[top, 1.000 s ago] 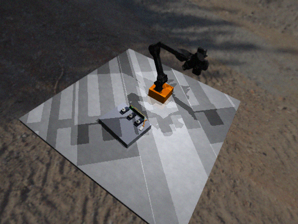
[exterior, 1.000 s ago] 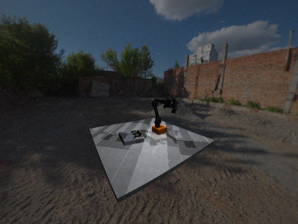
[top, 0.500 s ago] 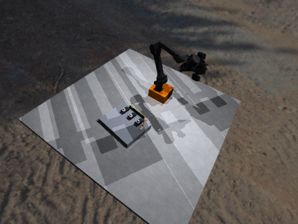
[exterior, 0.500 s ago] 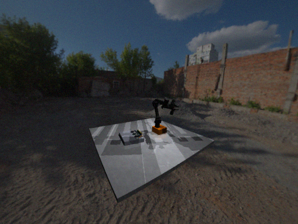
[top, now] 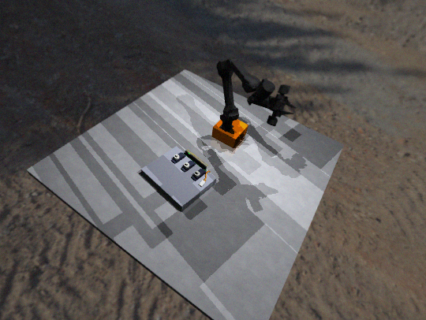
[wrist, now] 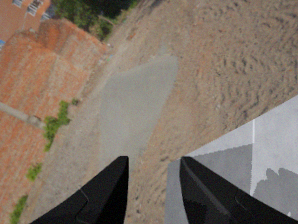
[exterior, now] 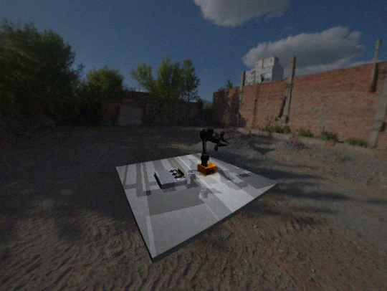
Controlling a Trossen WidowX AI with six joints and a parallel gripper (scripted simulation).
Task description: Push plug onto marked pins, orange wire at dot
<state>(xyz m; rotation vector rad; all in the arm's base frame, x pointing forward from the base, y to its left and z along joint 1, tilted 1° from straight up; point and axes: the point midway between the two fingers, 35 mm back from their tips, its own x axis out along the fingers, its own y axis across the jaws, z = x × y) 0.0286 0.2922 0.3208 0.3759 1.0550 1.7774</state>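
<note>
The grey holder (top: 167,179) (exterior: 169,183) lies on the table (top: 244,288) (exterior: 179,229). Three small dark servos with white tops sit in it, one of them the servo (top: 197,173) nearest the plug. A thin strip (top: 196,159) with yellow and green on it runs along the holder's edge on the arm's side; single pins, band and dot are too small to tell. The small white plug (top: 202,184) lies on the holder's corner, with an orange lead (top: 207,174) beside it. My gripper (top: 293,109) (wrist: 154,165) is partly open and empty, high above the table and far from the plug.
The arm stands on an orange base block (top: 229,135) (exterior: 207,168), beside the holder. The gripper points outward, away from the holder. The wrist view shows ground, a brick wall (wrist: 50,75) and a table corner. The arm's shadow falls across the table.
</note>
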